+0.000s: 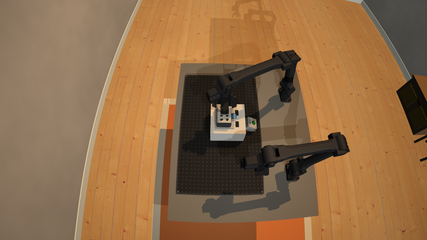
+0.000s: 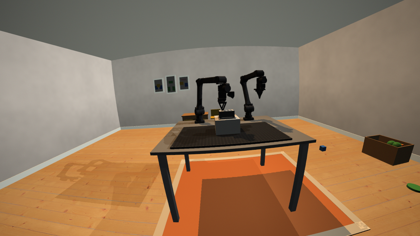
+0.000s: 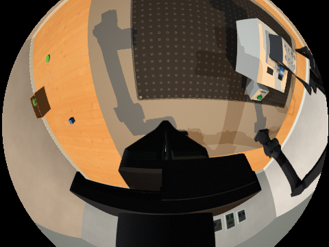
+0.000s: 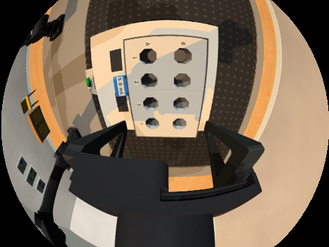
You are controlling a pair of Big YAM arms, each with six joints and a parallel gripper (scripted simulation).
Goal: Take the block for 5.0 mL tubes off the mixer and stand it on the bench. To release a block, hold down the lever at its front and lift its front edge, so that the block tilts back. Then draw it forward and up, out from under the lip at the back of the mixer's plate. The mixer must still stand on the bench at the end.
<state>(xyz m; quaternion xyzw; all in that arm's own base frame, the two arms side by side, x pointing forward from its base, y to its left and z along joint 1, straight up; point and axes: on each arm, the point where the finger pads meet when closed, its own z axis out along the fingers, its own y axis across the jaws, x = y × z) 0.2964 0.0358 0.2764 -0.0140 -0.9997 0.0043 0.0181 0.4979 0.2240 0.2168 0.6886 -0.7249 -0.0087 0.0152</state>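
The white mixer [image 1: 228, 129] stands on the black mat, with the grey block for 5.0 mL tubes [image 1: 224, 118] seated flat on its top. The block has several round wells, plain in the right wrist view [image 4: 166, 84]. My right gripper [image 4: 165, 125] is open and hangs right above the block's near end, its fingers wider than the block and touching nothing; the exterior view shows it [image 2: 222, 106] just over the block [image 2: 226, 113]. My left gripper [image 1: 245, 163] is shut and empty, held high over the mat, away from the mixer [image 3: 265, 62].
A small blue part [image 4: 120, 85] and dark panels sit on the mixer's top beside the block. A grey side box with a green button [image 1: 250, 123] is on the mixer's flank. Both arm bases [image 1: 286, 95] stand along one long table edge.
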